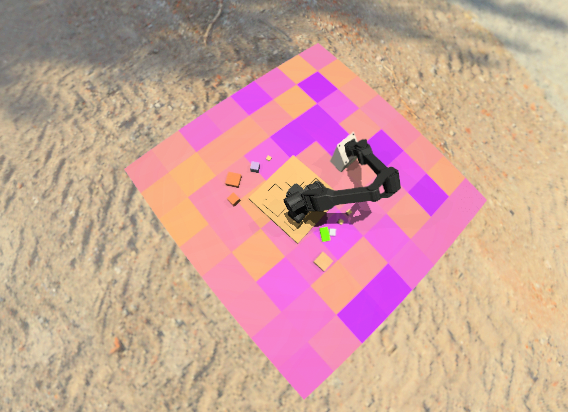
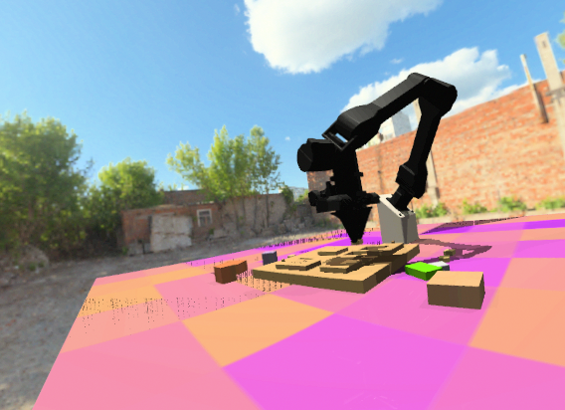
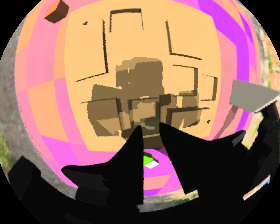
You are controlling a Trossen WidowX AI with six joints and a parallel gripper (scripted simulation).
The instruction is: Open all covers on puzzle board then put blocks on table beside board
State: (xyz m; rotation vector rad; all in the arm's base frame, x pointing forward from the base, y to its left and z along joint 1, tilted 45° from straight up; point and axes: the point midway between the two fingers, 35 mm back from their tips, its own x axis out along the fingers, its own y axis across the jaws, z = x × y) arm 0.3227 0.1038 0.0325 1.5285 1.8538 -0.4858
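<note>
The tool [image 1: 295, 211] [image 2: 356, 242] [image 3: 149, 127] points downward over the puzzle board [image 1: 290, 167] [image 2: 318, 281] [image 3: 136, 45], its fingers clamped on a small item; the item's identity cannot be determined. Raised covers [image 2: 298, 263] are located on the board; their open positions cannot be confirmed. Beside the board, on the desk [image 1: 295, 311] [image 2: 298, 364] [image 3: 56, 105], a green block [image 1: 325, 234] [image 2: 421, 271] [image 3: 147, 160] lies next to a white block [image 1: 333, 232] [image 2: 442, 266] [image 3: 152, 164]. A tan block [image 1: 323, 261] [image 2: 455, 290] rests farther out. Across the board are a lavender block [image 1: 255, 166] [image 2: 270, 257], a larger orange block [image 1: 233, 180] and a smaller orange block [image 1: 233, 199].
</note>
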